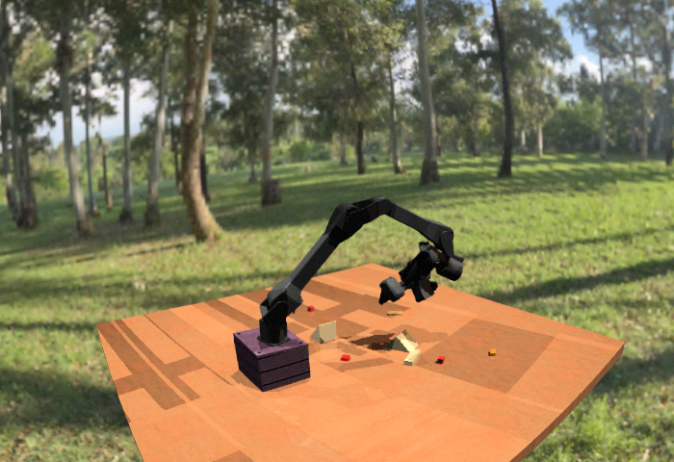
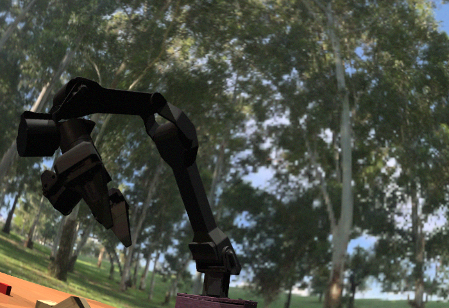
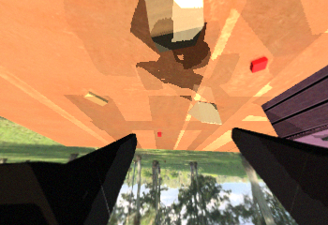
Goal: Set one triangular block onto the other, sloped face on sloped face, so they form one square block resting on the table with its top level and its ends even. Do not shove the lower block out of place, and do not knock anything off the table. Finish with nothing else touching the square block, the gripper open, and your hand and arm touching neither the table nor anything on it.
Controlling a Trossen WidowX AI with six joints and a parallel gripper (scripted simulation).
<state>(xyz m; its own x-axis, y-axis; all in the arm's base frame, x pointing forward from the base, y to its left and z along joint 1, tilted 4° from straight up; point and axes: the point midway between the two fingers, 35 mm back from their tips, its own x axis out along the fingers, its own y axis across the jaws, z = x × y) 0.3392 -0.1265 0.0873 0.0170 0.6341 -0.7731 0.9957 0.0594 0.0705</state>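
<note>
One triangular block (image 1: 325,331) (image 3: 205,112) sits near the arm's base. A second pale triangular block (image 1: 403,343) (image 2: 68,303) (image 3: 188,27) rests farther out, peak upward, partly cut off in the exterior view and at the top edge of the wrist view. I cannot tell whether it lies flat or leans. The two triangular blocks are well apart. My gripper (image 1: 402,299) (image 2: 119,235) (image 3: 183,135) is open and empty, raised above the table, touching no block.
A pale bar (image 1: 411,357) lies close in front of the farther block; contact is unclear. A thin pale strip (image 1: 394,313) (image 3: 96,97) lies behind. Red pieces (image 1: 345,357) (image 1: 440,359) (image 1: 310,308) and a yellow piece (image 1: 492,352) lie around. The purple base (image 1: 286,369) stands left.
</note>
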